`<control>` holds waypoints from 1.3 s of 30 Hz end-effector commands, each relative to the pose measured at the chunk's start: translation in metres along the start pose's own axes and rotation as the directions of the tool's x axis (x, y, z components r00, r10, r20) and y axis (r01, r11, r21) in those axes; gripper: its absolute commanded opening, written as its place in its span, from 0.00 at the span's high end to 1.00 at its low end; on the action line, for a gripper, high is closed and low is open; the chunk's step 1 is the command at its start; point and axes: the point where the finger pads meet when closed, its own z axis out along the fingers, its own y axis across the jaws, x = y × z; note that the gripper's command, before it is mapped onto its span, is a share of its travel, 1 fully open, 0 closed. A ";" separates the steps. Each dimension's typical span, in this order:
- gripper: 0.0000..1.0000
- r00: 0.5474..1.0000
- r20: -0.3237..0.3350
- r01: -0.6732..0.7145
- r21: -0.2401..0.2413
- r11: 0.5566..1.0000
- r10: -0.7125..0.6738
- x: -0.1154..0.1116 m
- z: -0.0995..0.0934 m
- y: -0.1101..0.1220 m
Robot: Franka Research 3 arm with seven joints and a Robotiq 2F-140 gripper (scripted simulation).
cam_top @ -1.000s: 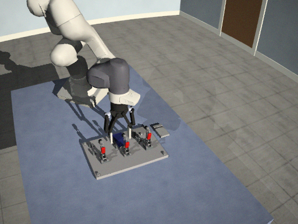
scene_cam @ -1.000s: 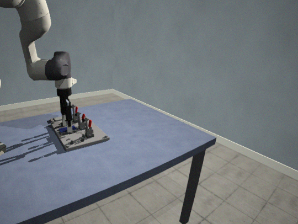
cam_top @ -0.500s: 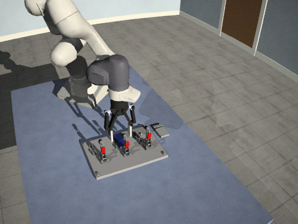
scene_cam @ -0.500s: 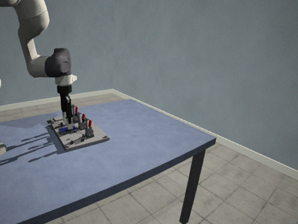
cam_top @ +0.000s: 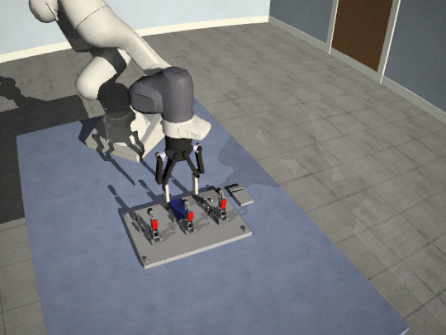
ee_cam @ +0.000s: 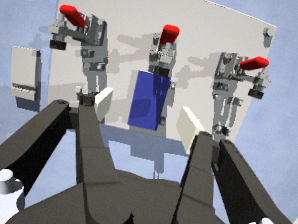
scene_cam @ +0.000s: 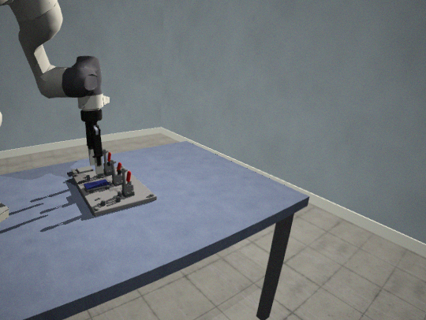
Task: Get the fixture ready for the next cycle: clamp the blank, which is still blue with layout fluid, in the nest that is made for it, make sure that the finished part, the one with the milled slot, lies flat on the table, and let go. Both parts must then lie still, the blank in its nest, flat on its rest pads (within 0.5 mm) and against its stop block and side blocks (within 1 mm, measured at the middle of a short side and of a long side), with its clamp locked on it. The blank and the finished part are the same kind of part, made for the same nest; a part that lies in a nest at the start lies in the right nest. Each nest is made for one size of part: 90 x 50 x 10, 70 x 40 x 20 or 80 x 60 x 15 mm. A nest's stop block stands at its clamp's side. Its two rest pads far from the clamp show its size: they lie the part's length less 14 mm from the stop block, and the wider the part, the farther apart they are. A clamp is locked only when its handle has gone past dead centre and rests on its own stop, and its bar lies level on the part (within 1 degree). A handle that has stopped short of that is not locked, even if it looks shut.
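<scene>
The blue blank (cam_top: 178, 208) (scene_cam: 95, 184) (ee_cam: 149, 99) lies in the middle nest of the grey fixture plate (cam_top: 198, 243) (scene_cam: 138, 197) (ee_cam: 206, 30). The middle clamp (cam_top: 190, 216) (ee_cam: 169, 32) stands at the blank's near end with its red handle raised. The finished part (cam_top: 240, 194) (scene_cam: 84, 170) (ee_cam: 25, 70), grey with a slot near one end, lies flat on the table beside the plate. My gripper (cam_top: 181, 193) (scene_cam: 95, 167) (ee_cam: 145, 107) is open and empty. It points down over the blank's end far from the clamp, one finger on each side of it.
Two more clamps with red handles stand on the plate, one on the left (cam_top: 154, 224) (ee_cam: 73, 15) and one on the right (cam_top: 223, 203) (ee_cam: 254, 64), at empty nests. The robot's base (cam_top: 124, 140) stands behind the plate. The table's right edge runs close to the finished part.
</scene>
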 end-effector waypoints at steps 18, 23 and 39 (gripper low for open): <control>1.00 1.000 0.016 0.014 -0.014 1.000 -0.014 -0.005 -0.002 0.004; 1.00 1.000 0.016 0.014 -0.014 1.000 -0.014 -0.005 -0.002 0.004; 1.00 1.000 0.016 0.014 -0.014 1.000 -0.014 -0.005 -0.002 0.004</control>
